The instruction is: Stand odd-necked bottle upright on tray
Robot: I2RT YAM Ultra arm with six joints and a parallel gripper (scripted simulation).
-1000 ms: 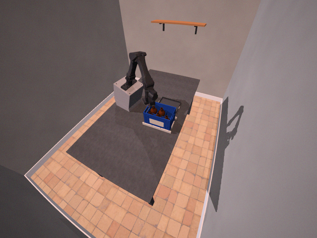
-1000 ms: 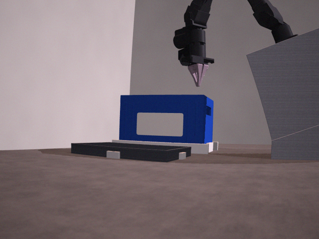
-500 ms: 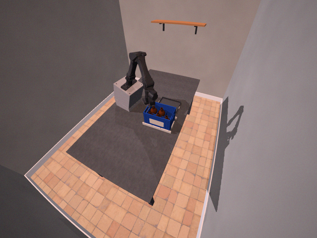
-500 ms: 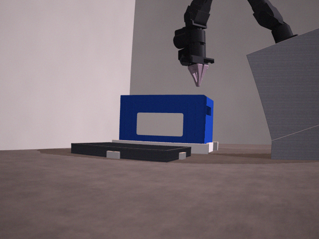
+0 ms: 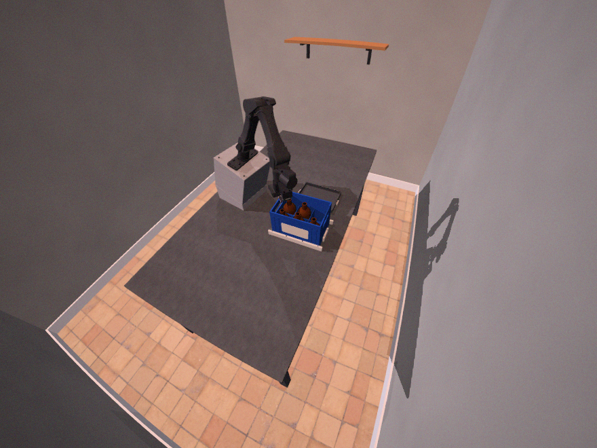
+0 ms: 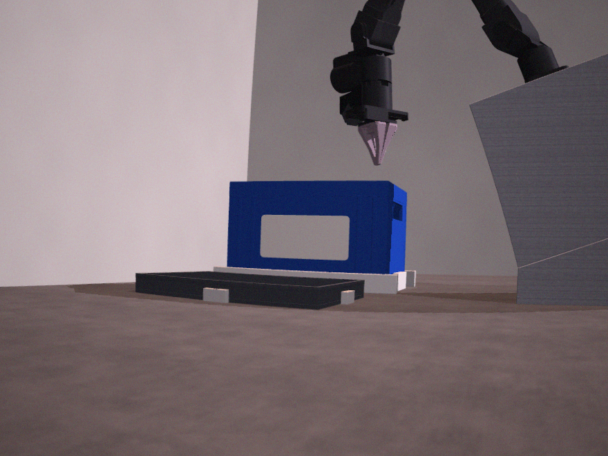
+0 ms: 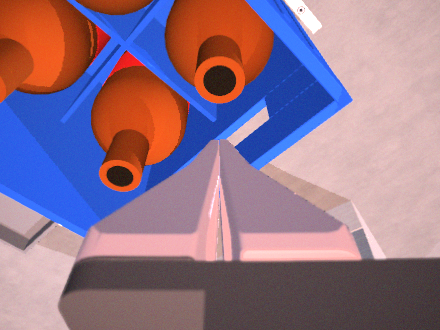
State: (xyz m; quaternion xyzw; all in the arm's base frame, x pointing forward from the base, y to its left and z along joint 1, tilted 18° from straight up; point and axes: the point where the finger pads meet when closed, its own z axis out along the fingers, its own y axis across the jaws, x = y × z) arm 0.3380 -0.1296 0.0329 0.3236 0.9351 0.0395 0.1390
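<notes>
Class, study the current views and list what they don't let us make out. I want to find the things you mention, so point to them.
- Bottle bodies: the near wall of the crate [image 5: 305,235] [image 6: 243,223] [image 7: 310,63] hides their lower parts from above; the exterior view hides them entirely.
- Odd neck: too small in the top view.
- Leftmost bottle's mouth: cut off by the wrist view's edge.
</notes>
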